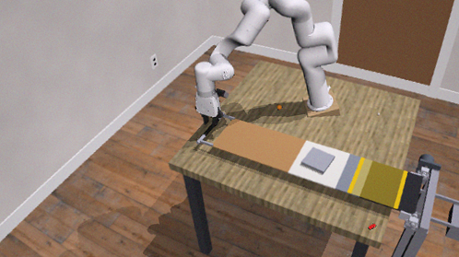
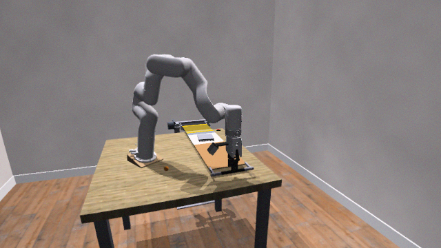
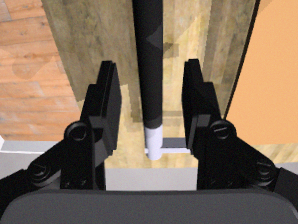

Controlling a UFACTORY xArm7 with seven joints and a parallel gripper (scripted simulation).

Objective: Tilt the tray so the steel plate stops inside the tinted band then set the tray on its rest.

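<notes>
The long tray (image 1: 260,142) (image 2: 218,159) (image 3: 273,83) lies along the table's edge, its far end on a grey pivot stand (image 1: 425,208). The square steel plate (image 1: 318,159) (image 2: 205,137) lies flat on the bed's white section, short of the tinted band (image 1: 378,178) between two yellow lines (image 1: 355,175) (image 1: 401,195). My gripper (image 1: 212,124) (image 2: 234,165) (image 3: 150,79) is low at the tray's near end. Its fingers are open and straddle the black handle bar (image 1: 205,142) (image 2: 215,172) (image 3: 147,43), with a gap on each side.
The wooden table (image 1: 373,123) (image 2: 138,186) carries the arm's base (image 1: 321,106) (image 2: 145,158). A small orange ball (image 1: 279,106) (image 2: 166,168) lies near the base. A small red thing (image 1: 372,226) lies near the table's corner by the stand. The handle sits close to the table's edge.
</notes>
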